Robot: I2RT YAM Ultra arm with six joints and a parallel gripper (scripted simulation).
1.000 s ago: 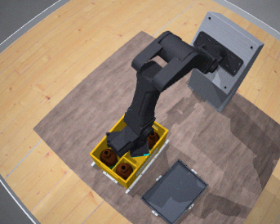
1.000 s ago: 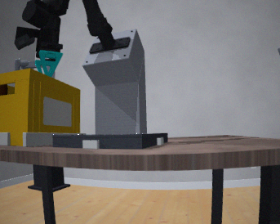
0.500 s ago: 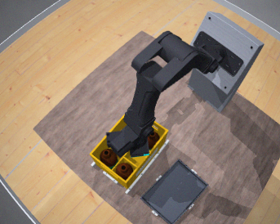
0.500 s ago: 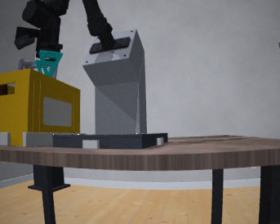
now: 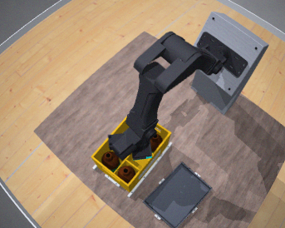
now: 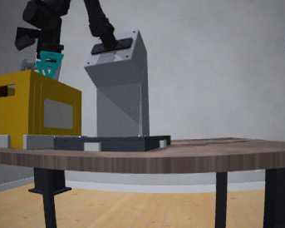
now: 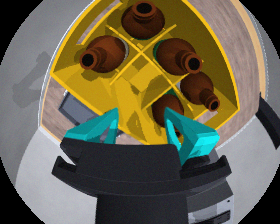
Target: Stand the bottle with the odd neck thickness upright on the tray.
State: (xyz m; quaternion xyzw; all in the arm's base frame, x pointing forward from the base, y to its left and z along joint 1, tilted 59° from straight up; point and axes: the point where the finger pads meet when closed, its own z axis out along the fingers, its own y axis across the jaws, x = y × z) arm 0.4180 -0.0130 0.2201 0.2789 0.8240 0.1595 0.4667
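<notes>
Claw (image 7: 143, 129) released and holding nothing, hanging over yellow crate (image 5: 164, 132) lower centre of top view, arm hides two of five bottles there, nearest bottle (image 7: 165, 106) partly behind teal fingers, neck differences too small to tell, tray (image 5: 179, 195) lower right on tabletop (image 5: 248, 141)

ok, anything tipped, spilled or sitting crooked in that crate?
Nothing stands out. All five brown bottles sit in their compartments in the yellow crate, none fallen or lying loose. The tray lies flat beside the crate and holds no bottle. The open pincer hangs above the crate, holding nothing.
</notes>
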